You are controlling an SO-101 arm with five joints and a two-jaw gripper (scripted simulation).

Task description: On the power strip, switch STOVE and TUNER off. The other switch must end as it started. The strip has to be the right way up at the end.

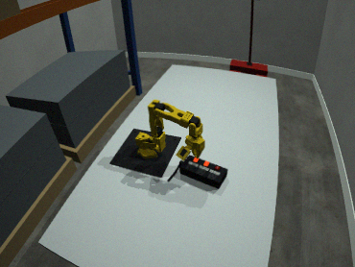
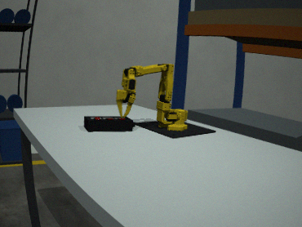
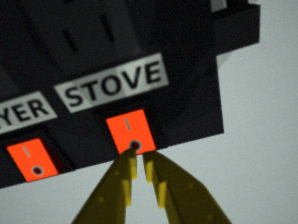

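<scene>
Wrist view puts my claw right at the near edge of the STOVE switch, its two yellow tips pressed together with nothing between them and touching the lower end of that orange rocker by its dark dot. Just above the switch I read the white STOVE label, and off to the claw's left sits a second orange switch under a label whose end reads "YER"; both rockers glow orange. The power strip fills the space ahead of the claw, its black body ending just to the claw's right, where pale tabletop shows. From the top camera I see the arm reaching from its black base plate and bending down so the claw meets the near end of the strip, which lies flat with its switch face up; I count three orange-red spots along its top there, though the farthest one is too small to read. From the exterior camera the claw points straight down onto the top of the strip, which rests on the tabletop just beside the base plate. A thin dark cord runs from the strip's near end towards the base plate.
</scene>
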